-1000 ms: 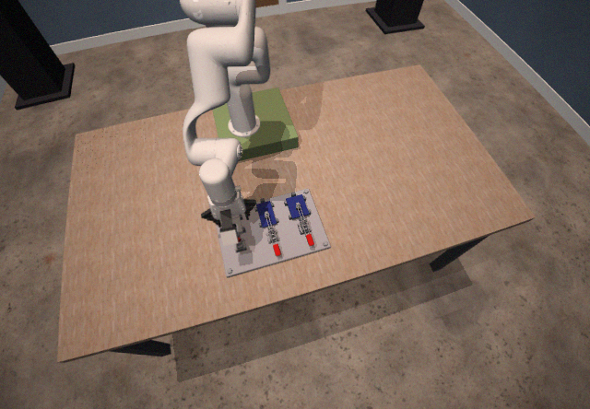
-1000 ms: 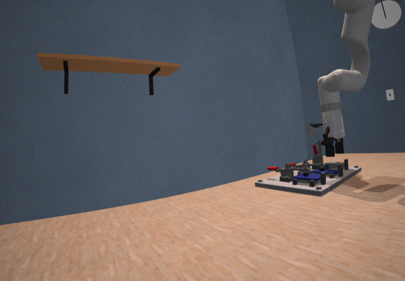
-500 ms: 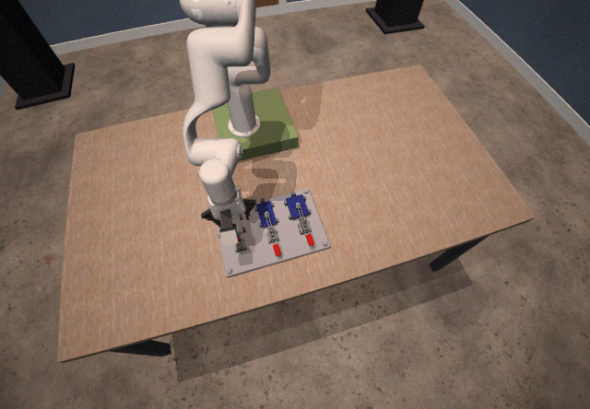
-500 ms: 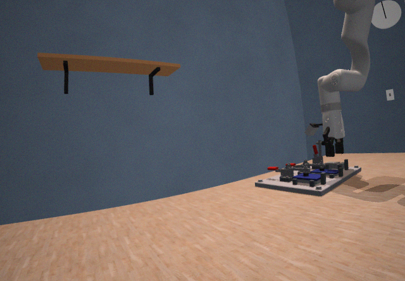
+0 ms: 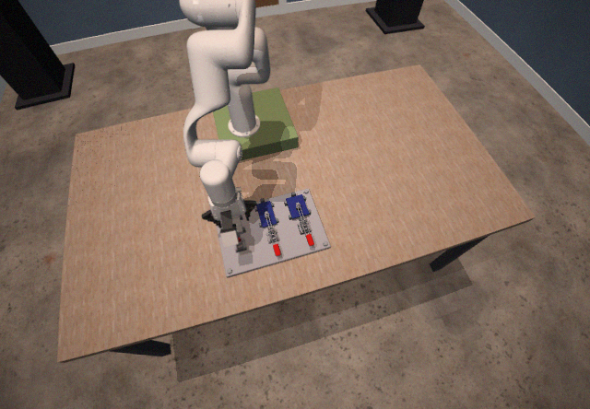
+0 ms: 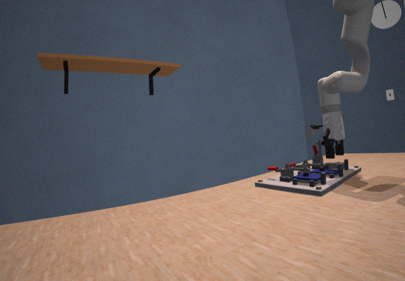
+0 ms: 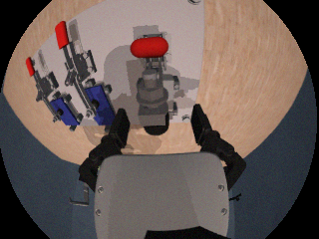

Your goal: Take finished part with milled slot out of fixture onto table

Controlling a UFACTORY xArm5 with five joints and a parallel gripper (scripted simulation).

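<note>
My gripper (image 6: 335, 155) (image 7: 159, 114) is open and empty, above the end nest of the fixture plate (image 5: 257, 263) (image 7: 184, 30). The clamp there is open, its red handle (image 6: 314, 149) (image 7: 150, 47) raised and its arm upright between my fingers in the wrist view. The finished part (image 6: 334, 164) shows as a grey slab in that nest; the wrist view mostly hides it behind the clamp arm, and the slot cannot be made out. The middle blue blank (image 5: 263, 210) (image 7: 106, 111) and the outer blue blank (image 5: 291, 204) (image 6: 315, 176) (image 7: 69, 117) sit in their nests under lowered clamps.
The lowered red handles (image 5: 277, 250) (image 5: 310, 239) of the two closed clamps point toward the table's front edge. Dark locating posts stand around the nests. The wooden table (image 5: 405, 157) extends on both sides of the plate. The arm's green base block (image 5: 274, 102) stands behind it.
</note>
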